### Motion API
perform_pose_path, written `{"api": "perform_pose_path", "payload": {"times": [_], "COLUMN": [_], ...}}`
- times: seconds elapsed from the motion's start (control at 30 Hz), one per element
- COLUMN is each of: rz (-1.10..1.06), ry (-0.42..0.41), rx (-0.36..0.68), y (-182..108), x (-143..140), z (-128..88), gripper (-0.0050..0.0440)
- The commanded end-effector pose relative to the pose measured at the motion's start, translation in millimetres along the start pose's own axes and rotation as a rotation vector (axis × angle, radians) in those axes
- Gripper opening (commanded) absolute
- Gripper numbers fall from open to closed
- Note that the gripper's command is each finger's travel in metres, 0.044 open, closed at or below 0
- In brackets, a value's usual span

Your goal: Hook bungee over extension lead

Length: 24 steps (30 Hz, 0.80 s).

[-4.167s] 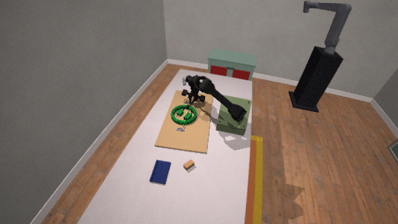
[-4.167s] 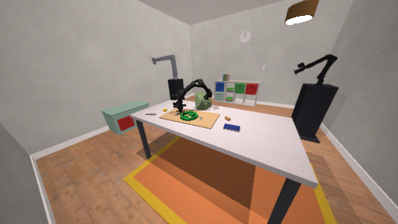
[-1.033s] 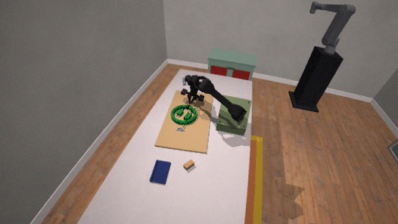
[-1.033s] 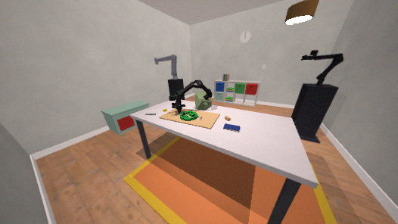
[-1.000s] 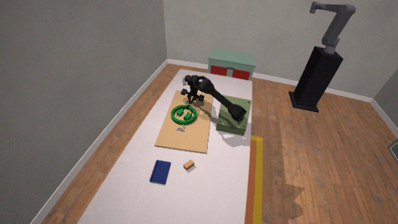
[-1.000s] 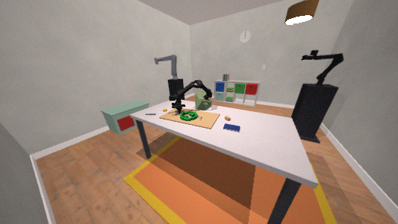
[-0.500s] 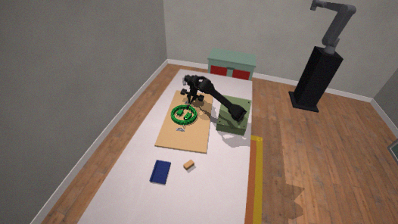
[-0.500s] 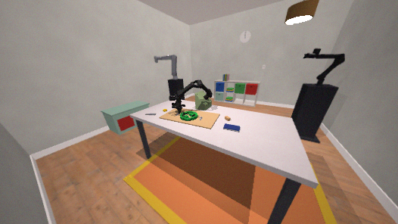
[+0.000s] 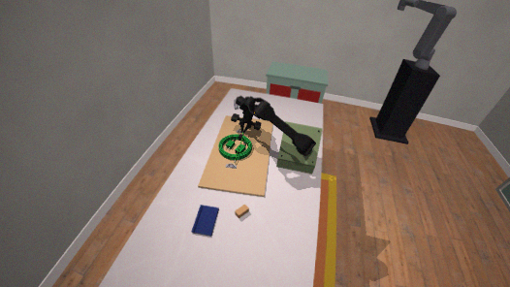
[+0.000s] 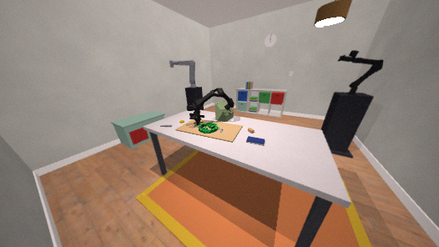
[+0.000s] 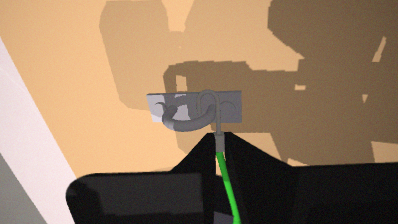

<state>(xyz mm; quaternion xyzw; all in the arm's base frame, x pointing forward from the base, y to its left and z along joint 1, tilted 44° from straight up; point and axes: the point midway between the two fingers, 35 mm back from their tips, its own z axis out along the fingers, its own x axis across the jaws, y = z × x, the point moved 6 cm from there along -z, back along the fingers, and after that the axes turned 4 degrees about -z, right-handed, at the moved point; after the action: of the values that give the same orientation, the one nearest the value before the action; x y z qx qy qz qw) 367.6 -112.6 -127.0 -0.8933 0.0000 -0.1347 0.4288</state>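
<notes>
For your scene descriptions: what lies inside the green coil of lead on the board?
Inside the coiled lead, two small green blocks show in the top view. Whether the bungee crosses there is too small to tell.

Green bungee (image 11: pixel 226 175) hook sits in the grey tie-down eye (image 11: pixel 196 107); green coiled lead (image 9: pixel 235 146) lies flat on the board (image 9: pixel 242 175)

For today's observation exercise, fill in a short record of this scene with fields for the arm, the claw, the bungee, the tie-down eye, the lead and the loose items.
arm: reaches from its green base block over the board
claw: claw shut on the bungee, just short of the far tie-down eye
bungee: green cord with a grey hook at the eye
far tie-down eye: grey plate with loop on the board
lead: green coil lying on the board
loose items: blue book, tan block
</notes>
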Motion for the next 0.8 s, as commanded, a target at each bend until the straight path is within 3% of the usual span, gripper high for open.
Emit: {"api": "perform_pose_path", "payload": {"times": [0.0,0.77], "rz": [-0.021,-0.022], "ry": [0.013,0.013], "rx": [-0.065,-0.064], "y": [8.3,1.8], "x": [4.8,3.1], "z": [-10.0,-8.5], "gripper": [-0.005,-0.005]}}
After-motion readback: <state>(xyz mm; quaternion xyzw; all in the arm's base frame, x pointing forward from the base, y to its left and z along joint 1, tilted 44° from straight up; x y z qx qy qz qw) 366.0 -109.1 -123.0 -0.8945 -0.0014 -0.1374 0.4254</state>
